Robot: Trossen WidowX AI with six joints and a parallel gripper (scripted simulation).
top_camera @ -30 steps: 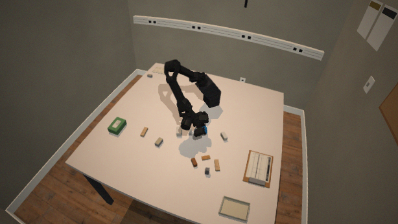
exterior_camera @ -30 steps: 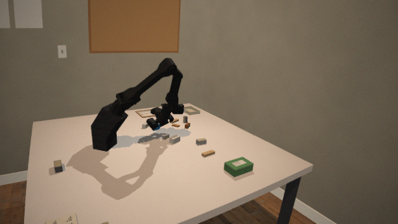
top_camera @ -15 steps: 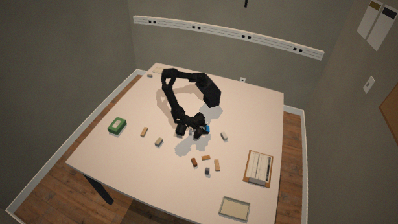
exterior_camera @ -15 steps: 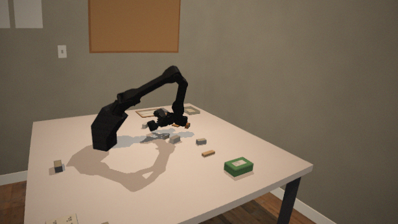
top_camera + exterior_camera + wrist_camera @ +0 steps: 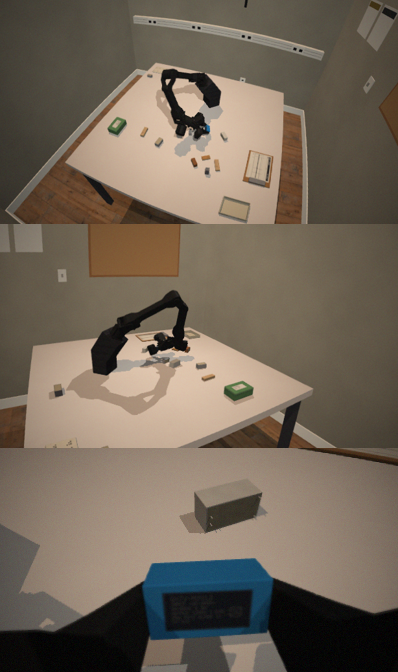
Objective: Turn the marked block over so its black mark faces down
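My gripper is shut on the blue marked block. In the wrist view the block sits between the two black fingers with its black mark facing the camera. In the top view the block shows as a small blue patch at the gripper's tip, held a little above the table near its middle. In the exterior view the gripper is turned sideways, low over the table, and the block is hidden by the wrist.
A grey block lies on the table just beyond the held block; it also shows in the top view. Several small wooden and grey blocks lie nearer the front. A green box is at the left, a clipboard and a tray at the right.
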